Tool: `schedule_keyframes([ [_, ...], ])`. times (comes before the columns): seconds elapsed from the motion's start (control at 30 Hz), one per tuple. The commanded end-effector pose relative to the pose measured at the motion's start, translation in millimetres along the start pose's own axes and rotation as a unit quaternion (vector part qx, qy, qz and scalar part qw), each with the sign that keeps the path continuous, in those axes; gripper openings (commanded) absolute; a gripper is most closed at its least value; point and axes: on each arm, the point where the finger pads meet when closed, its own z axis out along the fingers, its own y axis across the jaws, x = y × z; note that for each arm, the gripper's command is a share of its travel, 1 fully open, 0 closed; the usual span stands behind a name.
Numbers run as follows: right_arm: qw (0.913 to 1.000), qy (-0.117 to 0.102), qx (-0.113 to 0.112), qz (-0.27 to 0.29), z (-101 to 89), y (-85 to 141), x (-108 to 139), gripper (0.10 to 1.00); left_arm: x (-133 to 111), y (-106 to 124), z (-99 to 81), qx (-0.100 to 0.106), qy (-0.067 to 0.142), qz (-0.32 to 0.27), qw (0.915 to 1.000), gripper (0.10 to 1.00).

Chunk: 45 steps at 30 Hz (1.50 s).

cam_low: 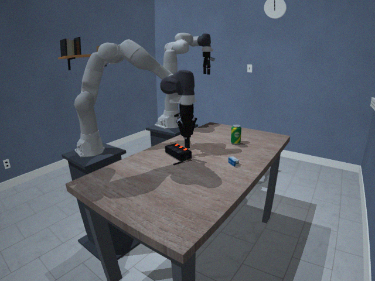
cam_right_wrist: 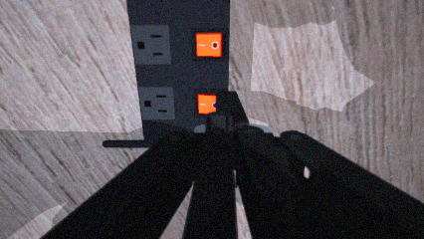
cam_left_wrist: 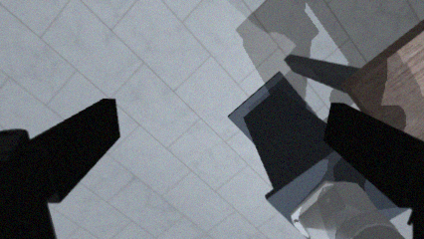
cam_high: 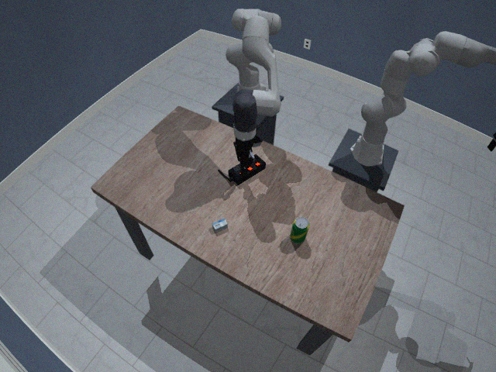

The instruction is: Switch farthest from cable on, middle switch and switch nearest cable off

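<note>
The right end effector [cam_high: 246, 165] [cam_low: 187, 147] [cam_right_wrist: 225, 108], closed, is poising at the cable-end switch [cam_right_wrist: 206, 104]! The left end effector [cam_low: 206, 74] [cam_left_wrist: 223, 119] is hanging wide open.

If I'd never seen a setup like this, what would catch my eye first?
Probably the bright orange switches on the black power strip, with the right arm's dark gripper reaching down to it. Next, the green and yellow can standing on the wooden table.

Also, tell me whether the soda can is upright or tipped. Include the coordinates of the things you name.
Upright: the soda can [cam_high: 299, 231] [cam_low: 235, 134] shows its silver lid on top.
</note>
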Motion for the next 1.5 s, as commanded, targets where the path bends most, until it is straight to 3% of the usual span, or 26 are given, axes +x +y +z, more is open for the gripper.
schedule_keyframes([
  [0.0, 1.0000, 0.001, 0.000, -0.001, 1.6, -0.3, 0.3, 0.099, 0.0, 0.0, -0.1, 0.000, 0.000, 0.000, 1.0000, 1.000],
  [1.47, 1.0000, 0.001, 0.000, -0.001, 5.4, -0.4, 0.5, 0.099, 0.0, 0.0, -0.1, 0.000, 0.000, 0.000, 1.0000, 1.000],
])
